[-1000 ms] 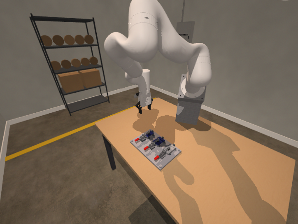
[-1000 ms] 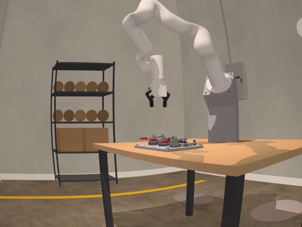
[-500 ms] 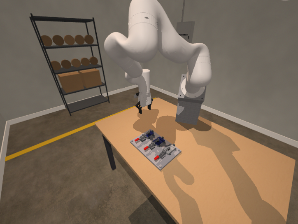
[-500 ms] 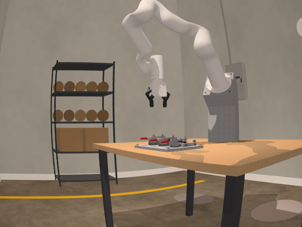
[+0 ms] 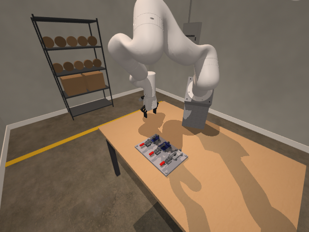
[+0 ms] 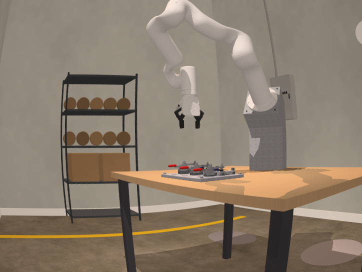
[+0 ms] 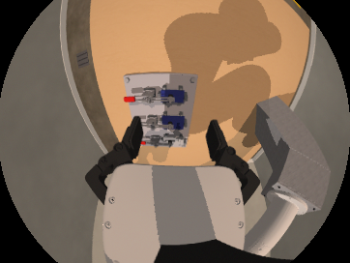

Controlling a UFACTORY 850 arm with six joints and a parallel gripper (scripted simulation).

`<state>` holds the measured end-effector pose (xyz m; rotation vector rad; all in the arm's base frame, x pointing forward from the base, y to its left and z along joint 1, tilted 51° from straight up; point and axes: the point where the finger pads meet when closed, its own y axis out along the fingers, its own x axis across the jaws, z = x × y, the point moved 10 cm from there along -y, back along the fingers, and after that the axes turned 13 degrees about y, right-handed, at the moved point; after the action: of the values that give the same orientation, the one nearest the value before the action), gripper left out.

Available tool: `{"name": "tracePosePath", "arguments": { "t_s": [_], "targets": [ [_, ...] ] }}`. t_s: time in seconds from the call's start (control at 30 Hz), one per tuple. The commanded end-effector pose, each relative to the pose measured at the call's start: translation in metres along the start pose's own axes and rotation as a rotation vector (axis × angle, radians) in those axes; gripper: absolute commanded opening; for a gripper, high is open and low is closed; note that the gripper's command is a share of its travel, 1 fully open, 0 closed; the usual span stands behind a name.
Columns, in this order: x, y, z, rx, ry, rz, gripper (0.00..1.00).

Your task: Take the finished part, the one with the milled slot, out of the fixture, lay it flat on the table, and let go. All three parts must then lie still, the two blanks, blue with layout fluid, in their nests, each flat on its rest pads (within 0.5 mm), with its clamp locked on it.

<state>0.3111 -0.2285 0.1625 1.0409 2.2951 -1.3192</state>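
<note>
My gripper [image 5: 150, 114] [image 6: 189, 126] [image 7: 175, 126] is open and empty, pointing down high above the table. The fixture plate [image 5: 172, 169] [image 7: 161, 80] lies on the table below. One blue blank [image 5: 156, 137] [image 7: 173, 96] sits in the far nest, another blue blank [image 5: 165, 146] [image 7: 173, 122] in the middle nest. The near nest shows a light grey shape [image 5: 177, 155], perhaps the finished part; no slot can be made out. Three clamps have red handles [image 5: 141, 144] [image 5: 151, 153] [image 5: 162, 163] lying low; whether they are locked cannot be told. A finger hides the middle handle in the wrist view.
The wooden table [image 5: 224, 194] [image 6: 257, 187] carries the arm's grey pedestal [image 5: 196, 114] [image 6: 267, 146] [image 7: 295, 150] beside the plate. Toggle clamps and posts stand up from the plate. A shelf rack [image 5: 87, 107] [image 6: 99, 112] stands on the floor beyond the table.
</note>
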Motion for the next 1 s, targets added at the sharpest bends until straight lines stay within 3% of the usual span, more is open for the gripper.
{"name": "tracePosePath", "arguments": {
  "t_s": [0.0, 0.4, 0.57, 0.63, 0.7, 0.97],
  "targets": [
    [0.0, 0.0, 0.0, 0.001, 0.0, 0.001, 1.0],
    [-0.001, 0.001, -0.002, 0.001, -0.011, 0.0, 1.0],
    [-0.005, 0.011, -0.029, 0.007, -0.155, -0.004, 1.0],
    [-0.005, 0.011, -0.029, 0.007, -0.155, -0.004, 1.0],
    [-0.007, 0.018, -0.049, 0.01, -0.257, -0.007, 1.0],
    [-0.007, 0.019, -0.051, 0.01, -0.271, -0.007, 1.0]
  ]
}}
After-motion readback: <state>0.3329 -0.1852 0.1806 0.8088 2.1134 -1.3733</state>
